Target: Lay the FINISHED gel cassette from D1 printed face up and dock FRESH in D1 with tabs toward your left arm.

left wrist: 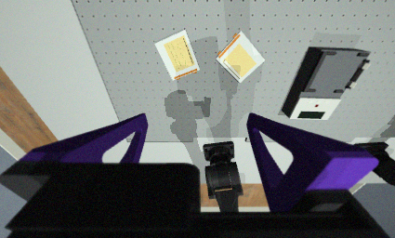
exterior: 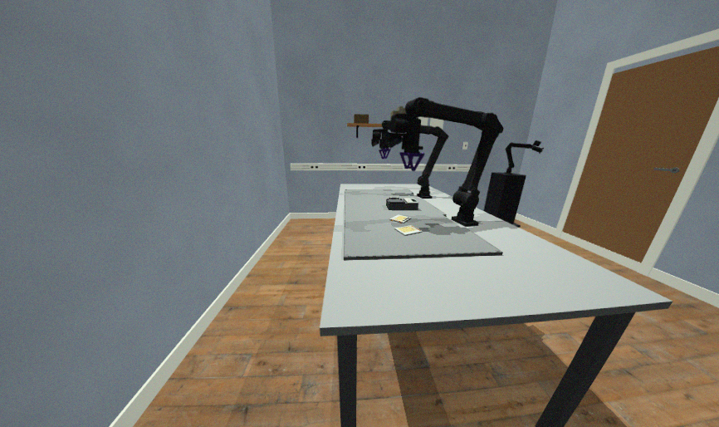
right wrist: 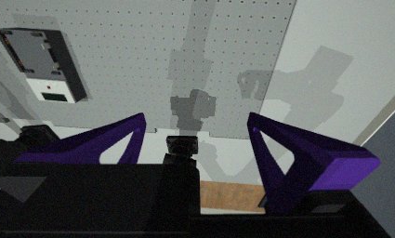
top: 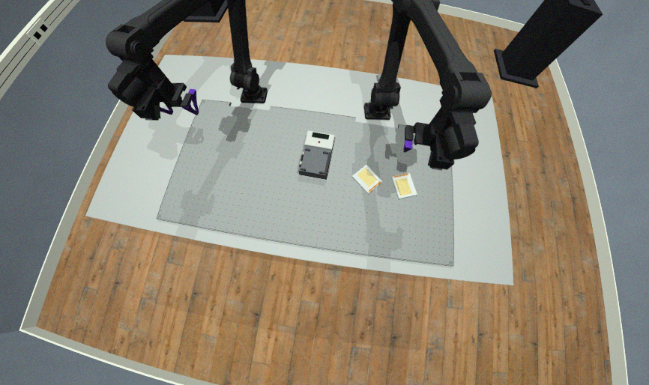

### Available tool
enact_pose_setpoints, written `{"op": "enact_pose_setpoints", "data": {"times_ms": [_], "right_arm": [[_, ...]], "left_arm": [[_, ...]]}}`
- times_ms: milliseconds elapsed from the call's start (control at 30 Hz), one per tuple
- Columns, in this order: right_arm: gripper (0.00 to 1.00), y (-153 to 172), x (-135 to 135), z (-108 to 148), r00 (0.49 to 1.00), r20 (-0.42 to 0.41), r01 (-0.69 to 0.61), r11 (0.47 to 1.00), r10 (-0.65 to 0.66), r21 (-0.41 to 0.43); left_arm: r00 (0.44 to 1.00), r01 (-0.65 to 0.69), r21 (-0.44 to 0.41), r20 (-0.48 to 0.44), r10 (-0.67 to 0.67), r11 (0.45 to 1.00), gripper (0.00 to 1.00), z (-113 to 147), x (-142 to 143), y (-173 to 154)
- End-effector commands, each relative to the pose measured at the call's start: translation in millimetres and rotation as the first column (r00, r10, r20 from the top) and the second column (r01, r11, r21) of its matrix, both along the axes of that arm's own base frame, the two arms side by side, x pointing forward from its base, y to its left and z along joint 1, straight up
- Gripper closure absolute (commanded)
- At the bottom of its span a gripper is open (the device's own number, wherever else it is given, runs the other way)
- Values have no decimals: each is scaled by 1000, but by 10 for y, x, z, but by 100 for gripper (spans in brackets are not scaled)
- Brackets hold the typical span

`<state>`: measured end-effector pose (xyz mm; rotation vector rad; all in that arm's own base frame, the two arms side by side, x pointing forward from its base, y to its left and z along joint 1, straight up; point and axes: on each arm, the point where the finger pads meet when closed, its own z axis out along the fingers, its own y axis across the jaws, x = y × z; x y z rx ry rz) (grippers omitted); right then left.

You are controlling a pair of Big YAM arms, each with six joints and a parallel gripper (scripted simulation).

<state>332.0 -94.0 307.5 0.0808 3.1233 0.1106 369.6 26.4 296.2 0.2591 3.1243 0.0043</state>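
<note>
Dock D1 (top: 315, 162) (exterior: 394, 204) (left wrist: 332, 72) (right wrist: 37, 53) stands upright mid-deck, its dark bay empty; copper shows at the bay end nearer my left arm. FINISHED (top: 404, 186) (exterior: 408, 230) (left wrist: 177, 55), with rows of dark marks on yellow gel, lies flat on the deck, printed face up. FRESH (top: 366, 177) (exterior: 400, 218) (left wrist: 241, 60), plain yellow, lies turned between FINISHED and D1; its comb is too small to judge. My left gripper (top: 408, 144) (exterior: 410, 167) (left wrist: 197, 118) is open, high above the deck near the cassettes. My right gripper (top: 182, 113) (exterior: 384, 157) (right wrist: 196, 118) is open and empty, high over the deck's far end.
The perforated grey deck (top: 250, 205) (exterior: 373, 249) lies on the pale table (top: 480, 229) (exterior: 457, 286). Both arm bases (top: 253, 94) (top: 377, 111) stand along the table edge behind D1. A black pedestal (top: 547, 43) (exterior: 506, 196) stands on the floor beyond the table.
</note>
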Motion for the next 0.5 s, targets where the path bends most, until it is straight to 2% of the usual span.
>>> {"op": "enact_pose_setpoints", "data": {"times_ms": [0, 67, 300, 367, 467], "right_arm": [[0, -67, 94, 198, 1000, 12, 21, 1000, -21, -2], [0, -67, 94, 198, 1000, 12, 21, 1000, -21, -2], [0, -67, 94, 198, 1000, 12, 21, 1000, -21, -2], [0, -67, 94, 198, 1000, 12, 21, 1000, -21, -2], [0, -67, 94, 198, 1000, 12, 21, 1000, -21, -2]], "left_arm": [[999, -1, 7, 41, 1, 1000, 0, 206, 85, -16], [999, -1, 7, 41, 1, 1000, 0, 206, 85, -16], [973, -229, -3, 10, 229, 973, 2, -89, 199, -160], [973, -229, -3, 10, 229, 973, 2, -89, 199, -160], [946, -325, -5, 4, 325, 946, 2, -221, 223, -227]]}}
